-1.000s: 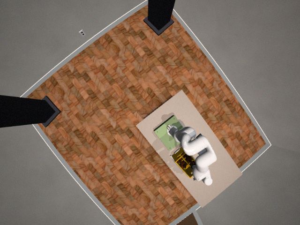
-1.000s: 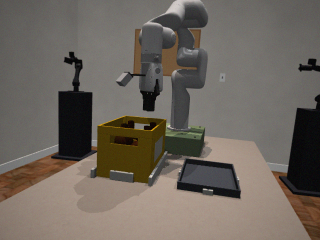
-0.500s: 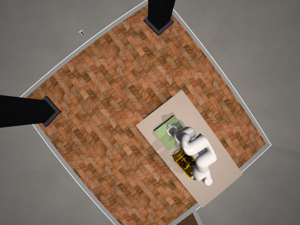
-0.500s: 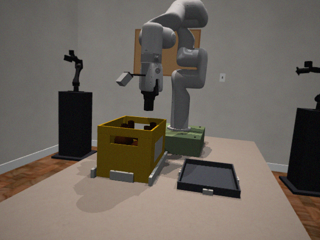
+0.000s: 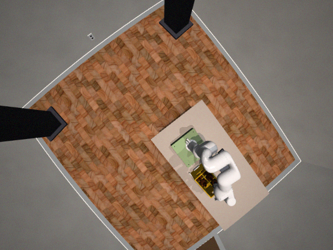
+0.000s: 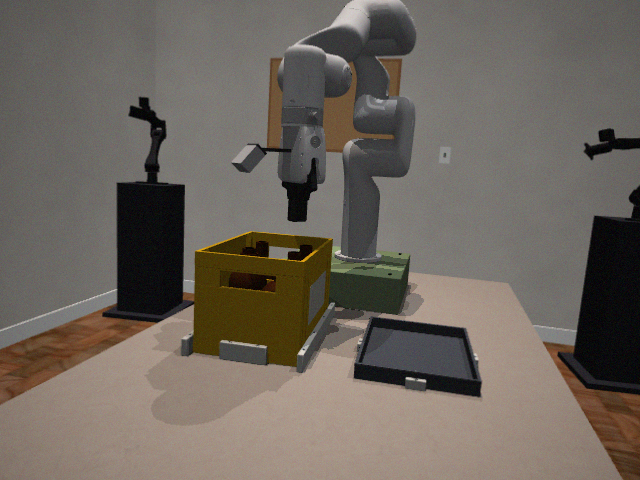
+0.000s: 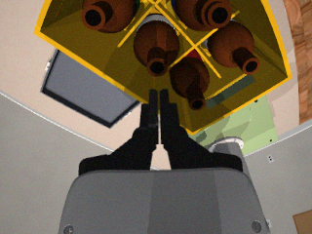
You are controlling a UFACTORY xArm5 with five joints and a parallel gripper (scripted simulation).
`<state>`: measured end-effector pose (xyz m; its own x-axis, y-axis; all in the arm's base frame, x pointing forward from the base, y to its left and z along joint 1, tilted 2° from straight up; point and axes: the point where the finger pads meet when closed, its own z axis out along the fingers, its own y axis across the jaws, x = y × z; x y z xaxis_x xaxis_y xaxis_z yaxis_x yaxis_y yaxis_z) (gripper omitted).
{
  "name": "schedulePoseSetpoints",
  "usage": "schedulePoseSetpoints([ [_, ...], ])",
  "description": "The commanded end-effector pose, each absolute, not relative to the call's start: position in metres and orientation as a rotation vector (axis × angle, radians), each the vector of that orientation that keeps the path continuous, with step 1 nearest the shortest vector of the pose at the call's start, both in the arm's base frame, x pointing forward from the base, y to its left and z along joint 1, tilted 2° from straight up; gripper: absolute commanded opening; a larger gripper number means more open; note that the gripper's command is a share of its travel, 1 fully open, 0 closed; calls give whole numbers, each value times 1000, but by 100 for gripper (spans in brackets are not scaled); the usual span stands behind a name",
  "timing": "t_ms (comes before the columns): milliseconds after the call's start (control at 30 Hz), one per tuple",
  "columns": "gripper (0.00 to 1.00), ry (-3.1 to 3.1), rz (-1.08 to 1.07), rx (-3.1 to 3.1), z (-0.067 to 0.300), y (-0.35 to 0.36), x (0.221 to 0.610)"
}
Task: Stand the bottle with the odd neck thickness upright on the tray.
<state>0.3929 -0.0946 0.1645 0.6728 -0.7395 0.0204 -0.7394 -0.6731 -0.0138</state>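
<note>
The yellow crate [image 6: 248, 315] [image 7: 73, 44] stands level on the table. Several brown bottles stand in it; in the wrist view they include one at the upper left [image 7: 109, 12], one in the middle [image 7: 155, 44], one at the upper right [image 7: 216, 15], one at the right [image 7: 231, 44] and one low in the middle [image 7: 187, 78]. The frames do not show clearly whose neck differs. The dark tray [image 6: 418, 348] [image 7: 88, 85] lies level and empty beside the crate. My gripper [image 6: 297, 218] [image 7: 158, 100] is shut with nothing between its fingers, above the crate and clear of the bottles.
Grey stop blocks [image 6: 242, 352] stand around the crate's foot, and small ones [image 6: 415, 383] around the tray. The green base block [image 5: 185, 154] [image 6: 369, 289] carries the arm behind the crate. Black pedestals [image 6: 149, 248] stand off the table.
</note>
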Motion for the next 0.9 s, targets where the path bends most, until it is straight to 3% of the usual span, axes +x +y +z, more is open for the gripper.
schedulePoseSetpoints([
  [0,0,1268,-44,-2869,169,-108,409],
  [400,0,1270,-45,-2872,169,-183,476],
  [600,0,1270,-45,-2872,169,-186,478],
  [633,65,1270,-45,-2872,169,-186,478],
  [867,65,1270,-45,-2872,169,-186,478],
])
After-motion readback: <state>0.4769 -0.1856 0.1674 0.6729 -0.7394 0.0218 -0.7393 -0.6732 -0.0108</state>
